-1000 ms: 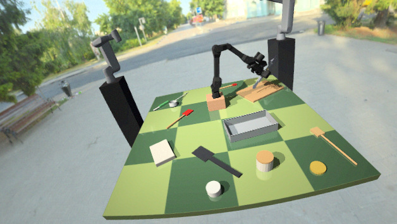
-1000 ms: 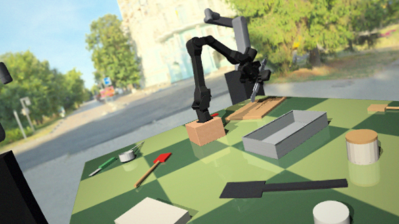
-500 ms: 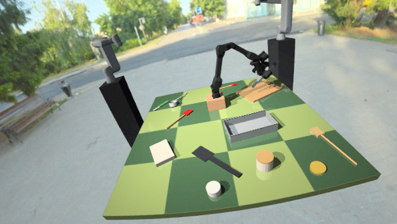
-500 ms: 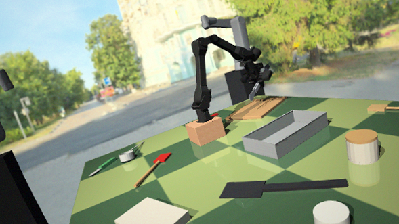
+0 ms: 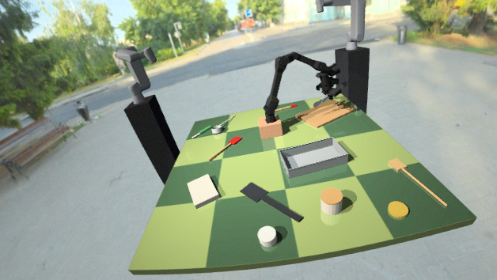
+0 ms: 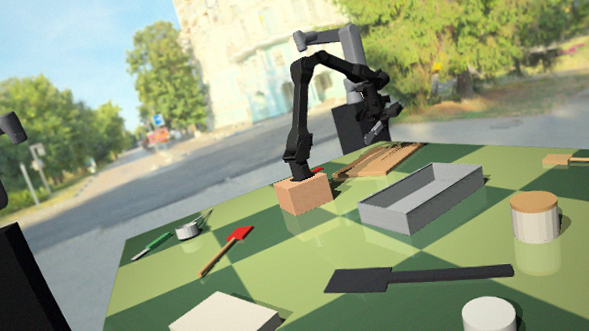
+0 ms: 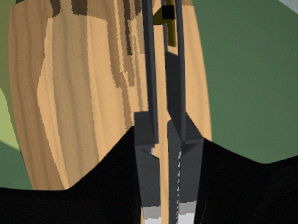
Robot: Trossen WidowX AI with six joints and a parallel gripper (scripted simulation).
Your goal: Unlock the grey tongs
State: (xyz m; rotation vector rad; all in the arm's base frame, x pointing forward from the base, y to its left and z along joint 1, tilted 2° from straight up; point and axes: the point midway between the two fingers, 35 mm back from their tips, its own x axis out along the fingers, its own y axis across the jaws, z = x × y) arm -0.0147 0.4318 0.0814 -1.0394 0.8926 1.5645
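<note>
My gripper (image 5: 331, 91) (image 6: 379, 118) (image 7: 153, 132) is shut on the grey tongs and holds them above the wooden board (image 5: 322, 120) (image 6: 373, 169) (image 7: 70, 75). The tongs (image 5: 320, 101) (image 6: 376, 131) (image 7: 150, 75) slant out below the fingers in the top and exterior views. In the wrist view their two dark arms run almost parallel with a narrow gap between them, and a yellow and black part shows at the top. Whether the lock is released cannot be told. The roasting tin (image 5: 320, 168) (image 6: 382, 217) holds nothing.
The arm's block base (image 5: 271, 129) (image 6: 304, 195) stands between the board and a red spatula (image 5: 235, 141) (image 6: 240, 233). A dark spatula (image 5: 255, 191) (image 6: 360, 279), a jar (image 5: 331, 204) (image 6: 535, 222) and a white block (image 5: 202, 190) (image 6: 223, 316) lie farther forward. A grey arm on a black pedestal (image 5: 353, 75) (image 6: 346, 132) stands beyond the board.
</note>
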